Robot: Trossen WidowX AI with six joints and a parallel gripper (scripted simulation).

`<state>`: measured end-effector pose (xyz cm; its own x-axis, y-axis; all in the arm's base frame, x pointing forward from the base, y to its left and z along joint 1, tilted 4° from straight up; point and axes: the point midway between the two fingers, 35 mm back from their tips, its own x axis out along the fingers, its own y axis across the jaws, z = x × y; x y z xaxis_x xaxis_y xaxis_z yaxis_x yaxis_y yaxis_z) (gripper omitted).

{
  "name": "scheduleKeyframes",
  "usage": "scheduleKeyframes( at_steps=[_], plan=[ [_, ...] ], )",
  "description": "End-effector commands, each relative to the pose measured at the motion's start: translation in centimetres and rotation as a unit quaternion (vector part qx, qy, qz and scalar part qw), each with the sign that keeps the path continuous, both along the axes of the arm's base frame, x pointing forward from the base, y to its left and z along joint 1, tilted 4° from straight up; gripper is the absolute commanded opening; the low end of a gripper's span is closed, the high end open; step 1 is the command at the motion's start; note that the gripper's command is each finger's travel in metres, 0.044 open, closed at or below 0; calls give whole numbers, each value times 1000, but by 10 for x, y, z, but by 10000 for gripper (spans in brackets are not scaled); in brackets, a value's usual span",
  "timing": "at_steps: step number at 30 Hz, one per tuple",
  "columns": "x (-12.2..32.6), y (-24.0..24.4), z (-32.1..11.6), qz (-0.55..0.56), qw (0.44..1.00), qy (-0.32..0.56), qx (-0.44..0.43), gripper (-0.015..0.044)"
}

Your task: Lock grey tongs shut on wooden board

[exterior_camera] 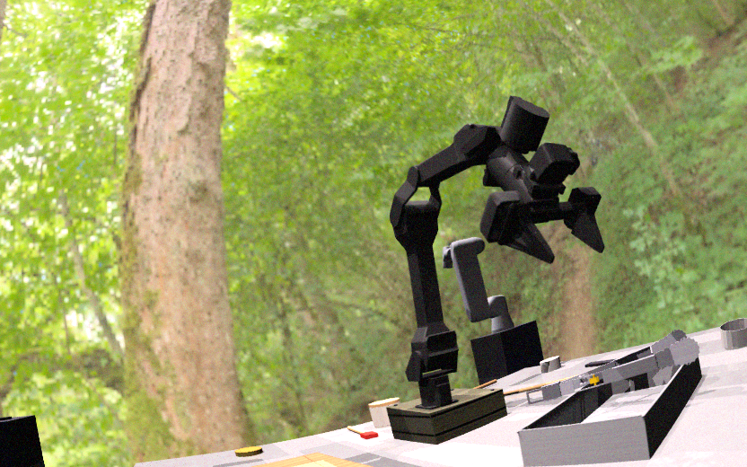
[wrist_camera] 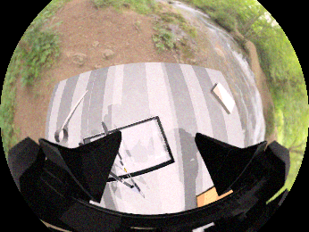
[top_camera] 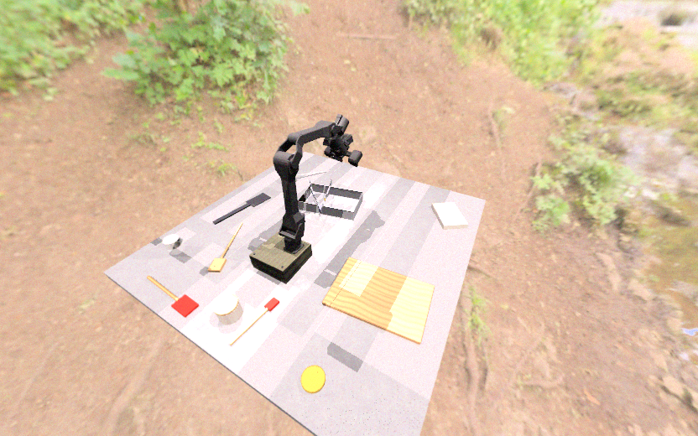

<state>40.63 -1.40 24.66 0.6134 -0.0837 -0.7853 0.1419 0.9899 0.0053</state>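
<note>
The grey tongs [top_camera: 320, 199] [exterior_camera: 633, 367] [wrist_camera: 135, 187] lie open across the left part of the dark roasting tin [top_camera: 339, 212] [exterior_camera: 584, 443] [wrist_camera: 165, 139]. Their scalloped ends show at the right in the exterior view, with a small yellow part farther along. My gripper [exterior_camera: 577, 256] [wrist_camera: 160, 136] is open and empty, pointing downward high above the table, well clear of the tongs. Its fingertips are not clear in the top view. The wooden board [top_camera: 411, 308] [exterior_camera: 313, 461] [wrist_camera: 207, 197] lies on the table with nothing on it.
A black spatula [top_camera: 258, 199], a wooden spatula [top_camera: 216, 264], a red-headed spatula [top_camera: 184, 305], a round pot [top_camera: 227, 310] and a red-tipped brush [top_camera: 271, 304] lie around the arm's base. A yellow disc [top_camera: 313, 378] and a white block [top_camera: 450, 215] [wrist_camera: 225, 99] are near the edges.
</note>
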Motion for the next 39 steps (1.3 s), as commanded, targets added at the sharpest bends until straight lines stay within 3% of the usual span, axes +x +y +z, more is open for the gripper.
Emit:
scheduleKeyframes(
  at_steps=[1, 8, 39],
  plan=[
    [-15, 51, -55, 140, 983, 115, -34, 440],
    [-61, 115, -121, 345, 897, 265, -73, 440],
    [-61, 123, -140, 350, 894, 269, -73, 440]
  ],
)
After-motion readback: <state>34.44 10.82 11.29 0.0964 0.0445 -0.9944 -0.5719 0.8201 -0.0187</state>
